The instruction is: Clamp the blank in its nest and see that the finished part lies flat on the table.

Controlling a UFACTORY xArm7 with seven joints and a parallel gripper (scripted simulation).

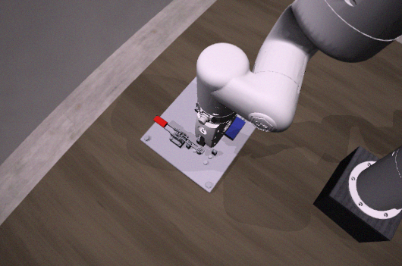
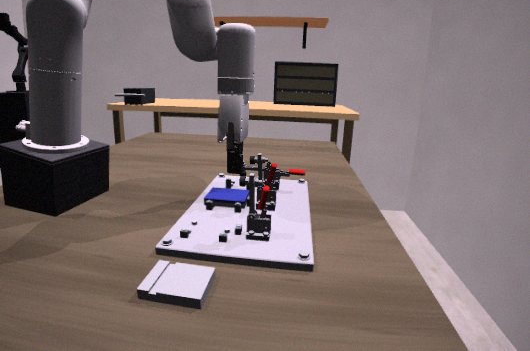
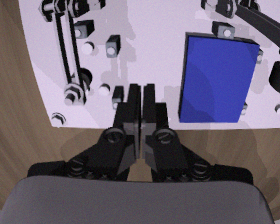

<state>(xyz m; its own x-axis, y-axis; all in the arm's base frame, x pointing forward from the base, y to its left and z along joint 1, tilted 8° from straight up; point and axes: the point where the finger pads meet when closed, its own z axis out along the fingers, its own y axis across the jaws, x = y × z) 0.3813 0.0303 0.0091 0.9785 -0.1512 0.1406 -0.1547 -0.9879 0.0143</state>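
The blue blank (image 2: 226,195) lies in the middle nest of the grey fixture plate (image 2: 240,223); it also shows in the wrist view (image 3: 216,78) and, partly hidden by the arm, in the top view (image 1: 234,128). The red clamp handle (image 2: 262,195) beside the blank stands tilted up. The grey finished part with the milled slot (image 2: 176,284) lies flat on the table in front of the plate. My gripper (image 2: 234,163) is shut and empty. It hangs above the plate's edge, just left of the blank in the wrist view (image 3: 139,92).
The far clamp's red handle (image 1: 160,120) lies low and points off the plate; it also shows in the exterior view (image 2: 296,171). A third red handle (image 2: 271,173) stands tilted up. Stop blocks and rest pads (image 2: 225,235) stud the near nest. The arm's black base (image 2: 52,175) stands at the left.
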